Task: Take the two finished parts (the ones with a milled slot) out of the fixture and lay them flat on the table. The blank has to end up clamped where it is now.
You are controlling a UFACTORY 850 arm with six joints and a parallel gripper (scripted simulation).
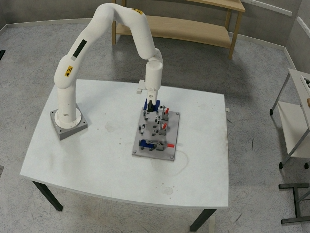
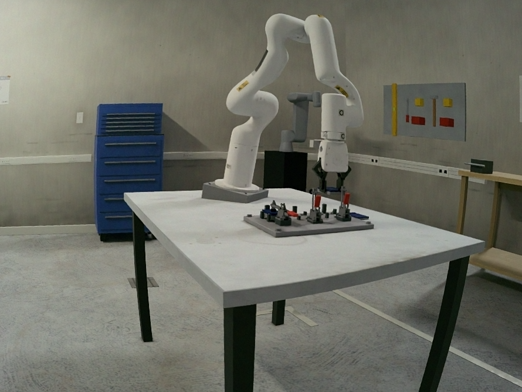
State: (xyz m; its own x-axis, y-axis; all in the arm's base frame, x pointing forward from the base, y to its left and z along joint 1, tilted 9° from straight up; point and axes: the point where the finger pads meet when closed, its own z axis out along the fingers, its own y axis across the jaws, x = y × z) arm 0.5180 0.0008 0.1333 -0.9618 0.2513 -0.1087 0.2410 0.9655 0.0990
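One blue part hangs in the gripper above the far end of the fixture.

In the top view we see the white arm's black-fingered gripper point(image 1: 150, 106) closed on a flat blue rectangular part point(image 1: 151, 105), which shows on both sides of the fingers over the far edge of the grey metal fixture plate point(image 1: 172, 136); whether it carries a slot we cannot tell. Two red-handled toggle clamps point(image 1: 165, 112) stand upright beside stations with no part in them, and a third clamp point(image 1: 162, 145) lies down over a blue block point(image 1: 143, 143) at the near end. In the exterior view the gripper point(image 2: 331, 187) holds the blue part point(image 2: 332, 189) level, raised above the plate point(image 2: 307, 229), while another flat blue piece point(image 2: 358, 215) lies low just past the plate's far end on the white table point(image 2: 253, 261).
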